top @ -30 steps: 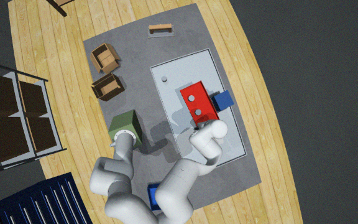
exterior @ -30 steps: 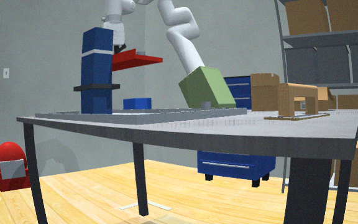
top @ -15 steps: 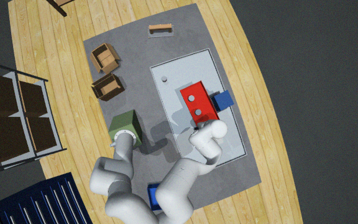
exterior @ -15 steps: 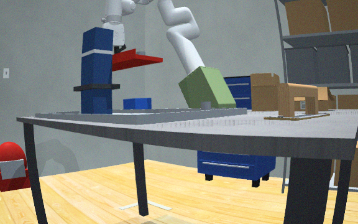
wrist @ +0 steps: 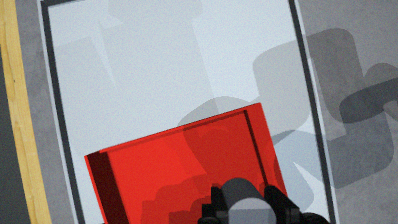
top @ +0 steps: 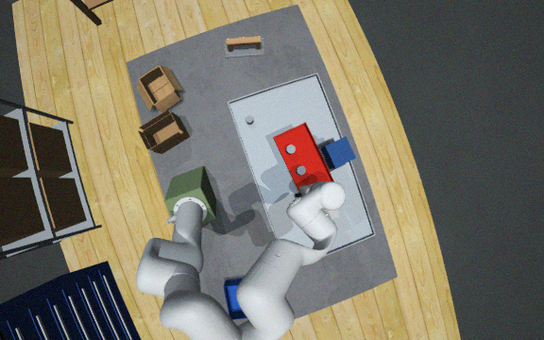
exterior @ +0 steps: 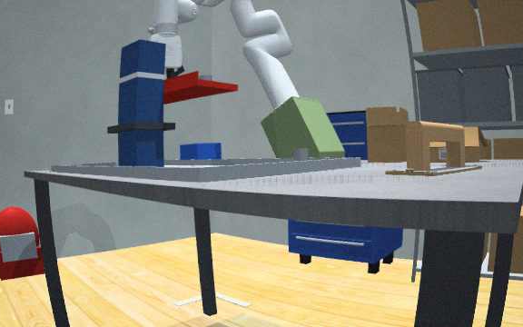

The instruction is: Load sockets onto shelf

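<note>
The red shelf [top: 311,153] [exterior: 189,90] [wrist: 145,175] juts from the blue post [top: 339,152] [exterior: 141,102]. Its top edge at the post is close to the lower edge of the white band [exterior: 142,75]. Two grey sockets [top: 291,149] [top: 300,170] stand on the shelf. Another grey socket [top: 249,120] [exterior: 300,153] stands in the pale tray far from the post. My gripper [wrist: 242,206] is shut on a grey socket [wrist: 251,211] over the shelf's end nearest the arm; whether that socket touches the shelf, I cannot tell. The fifth socket is not visible.
The pale tray [top: 277,101] [exterior: 261,168] has a low rim around the post. A black collar [exterior: 141,128] sits low on the post. A green block [top: 188,183] [exterior: 302,129], a blue bin [top: 234,298] [exterior: 200,151], two cardboard boxes [top: 160,89] [top: 164,132] and a wooden bridge [top: 244,41] stand outside the tray.
</note>
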Robot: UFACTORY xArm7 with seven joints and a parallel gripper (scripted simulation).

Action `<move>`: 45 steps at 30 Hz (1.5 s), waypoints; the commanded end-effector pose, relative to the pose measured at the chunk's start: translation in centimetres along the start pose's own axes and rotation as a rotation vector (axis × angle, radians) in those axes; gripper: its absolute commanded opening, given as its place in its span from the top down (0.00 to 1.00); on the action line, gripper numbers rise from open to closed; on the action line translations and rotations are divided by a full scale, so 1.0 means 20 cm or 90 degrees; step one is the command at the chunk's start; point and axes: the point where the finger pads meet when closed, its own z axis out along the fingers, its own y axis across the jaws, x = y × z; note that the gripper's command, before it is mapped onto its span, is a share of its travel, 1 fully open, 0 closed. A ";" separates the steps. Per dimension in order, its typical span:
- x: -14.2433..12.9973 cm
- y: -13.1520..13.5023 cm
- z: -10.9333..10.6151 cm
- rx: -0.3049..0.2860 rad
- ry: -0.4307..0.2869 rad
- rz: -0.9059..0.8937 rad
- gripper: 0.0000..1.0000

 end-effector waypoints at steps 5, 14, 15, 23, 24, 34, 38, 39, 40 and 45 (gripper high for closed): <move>0.00 -0.01 0.00 0.002 -0.001 0.000 1.00; 0.00 -0.01 0.00 0.002 -0.001 0.000 1.00; 0.00 -0.01 0.00 0.002 -0.001 0.000 1.00; 0.00 -0.01 0.00 0.002 -0.001 0.000 1.00; 0.00 -0.01 0.00 0.002 -0.001 0.000 1.00; 0.00 -0.01 0.00 0.002 -0.001 0.000 0.48; 0.00 -0.01 0.00 0.002 -0.001 0.000 0.48; 0.00 -0.01 0.00 0.002 -0.001 0.000 0.48; 0.00 -0.01 0.00 0.002 -0.001 0.000 0.48; 0.00 -0.01 0.00 0.002 -0.001 0.000 0.48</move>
